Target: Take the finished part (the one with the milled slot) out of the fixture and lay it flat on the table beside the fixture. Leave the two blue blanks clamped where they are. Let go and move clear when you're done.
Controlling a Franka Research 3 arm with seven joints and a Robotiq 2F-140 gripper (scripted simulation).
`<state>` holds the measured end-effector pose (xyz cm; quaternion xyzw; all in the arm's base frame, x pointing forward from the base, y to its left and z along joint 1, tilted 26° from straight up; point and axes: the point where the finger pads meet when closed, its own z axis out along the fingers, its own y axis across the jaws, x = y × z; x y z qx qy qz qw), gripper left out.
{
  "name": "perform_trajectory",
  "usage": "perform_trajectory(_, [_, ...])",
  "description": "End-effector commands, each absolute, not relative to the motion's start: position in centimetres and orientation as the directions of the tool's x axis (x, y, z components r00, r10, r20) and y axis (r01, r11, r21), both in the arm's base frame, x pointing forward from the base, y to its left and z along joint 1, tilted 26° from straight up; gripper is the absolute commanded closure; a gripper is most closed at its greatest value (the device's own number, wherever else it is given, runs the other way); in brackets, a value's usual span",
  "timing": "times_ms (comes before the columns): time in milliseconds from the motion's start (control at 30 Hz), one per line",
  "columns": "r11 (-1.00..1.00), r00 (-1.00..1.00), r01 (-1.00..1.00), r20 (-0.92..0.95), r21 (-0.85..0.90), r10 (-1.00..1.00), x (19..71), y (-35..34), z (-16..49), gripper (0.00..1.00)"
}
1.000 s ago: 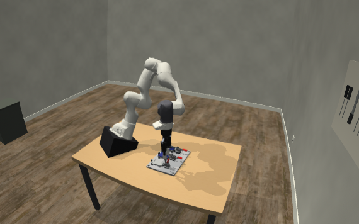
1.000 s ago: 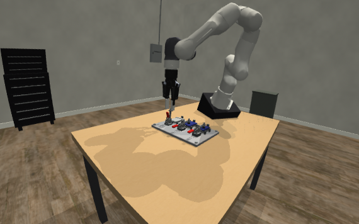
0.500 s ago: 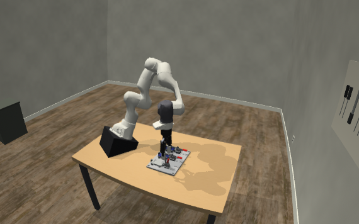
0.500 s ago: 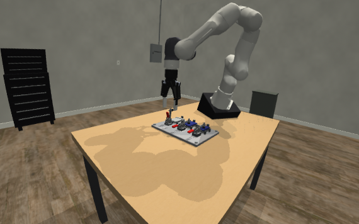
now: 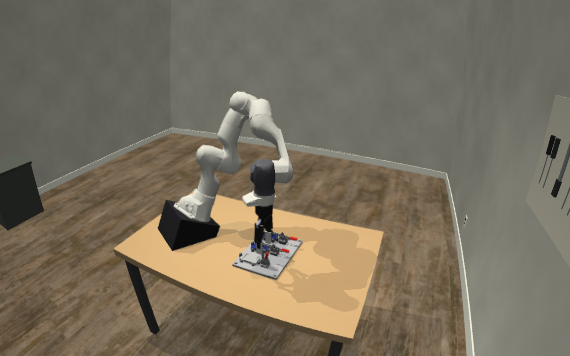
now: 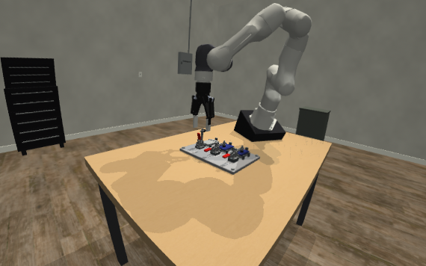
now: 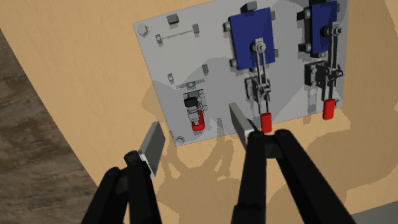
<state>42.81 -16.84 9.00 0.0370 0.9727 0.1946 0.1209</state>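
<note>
workshop | tool board [image 5: 569, 165] | drawer cabinet [image 6: 33, 101] | clamp fixture [image 6: 201, 155]

Grey walls [image 6: 89, 33], wood floor [image 6: 33, 194], black drawer cab. [image 6: 33, 104]

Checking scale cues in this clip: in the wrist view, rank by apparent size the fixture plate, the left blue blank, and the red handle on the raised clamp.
1. Fixture plate, by far the largest.
2. Left blue blank.
3. Red handle on the raised clamp, smallest, though it stands nearer the camera, so it looks somewhat bigger than it is.
</note>
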Motion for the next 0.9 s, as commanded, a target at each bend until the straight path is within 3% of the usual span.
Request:
perform_trajectory(0, [0.921,-0.968,0.028,-0.22,0.387,0.122,42.8,-16.9,9.1,0.42])
perform_trajectory(867, [0.921,-0.968,0.028,-0.22,0.387,0.122,40.0,-16.6,8.4,0.42])
